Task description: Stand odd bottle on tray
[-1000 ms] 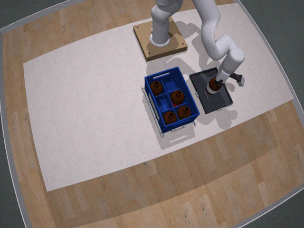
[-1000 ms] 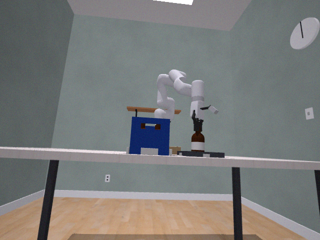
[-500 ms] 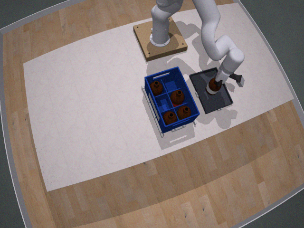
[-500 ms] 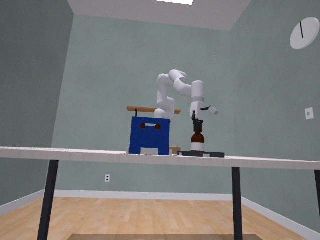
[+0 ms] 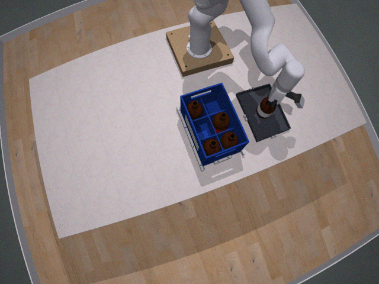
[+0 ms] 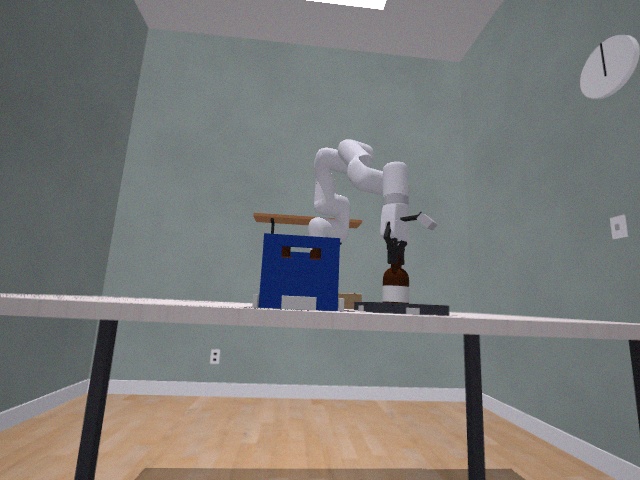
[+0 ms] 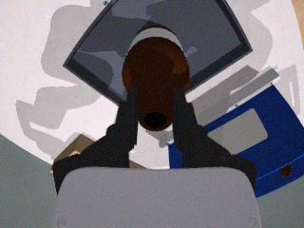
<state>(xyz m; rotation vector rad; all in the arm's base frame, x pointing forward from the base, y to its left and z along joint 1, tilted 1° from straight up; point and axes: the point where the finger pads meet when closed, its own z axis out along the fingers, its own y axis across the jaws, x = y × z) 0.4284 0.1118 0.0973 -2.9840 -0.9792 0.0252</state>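
Bottle (image 5: 266,107) (image 6: 395,279) (image 7: 156,66) is grasped at neck by fingers (image 5: 272,103) (image 6: 395,258), upright over tray (image 5: 257,138) (image 6: 434,310) (image 7: 71,63), near counter's (image 5: 106,137) (image 6: 206,311) (image 7: 28,62) front edge, right half. Neck grip probably chosen to keep it vertical for release. Base contact: cannot tell. Four others are kept in crate (image 5: 224,150) (image 6: 299,273) (image 7: 285,123), presumably matching necks.
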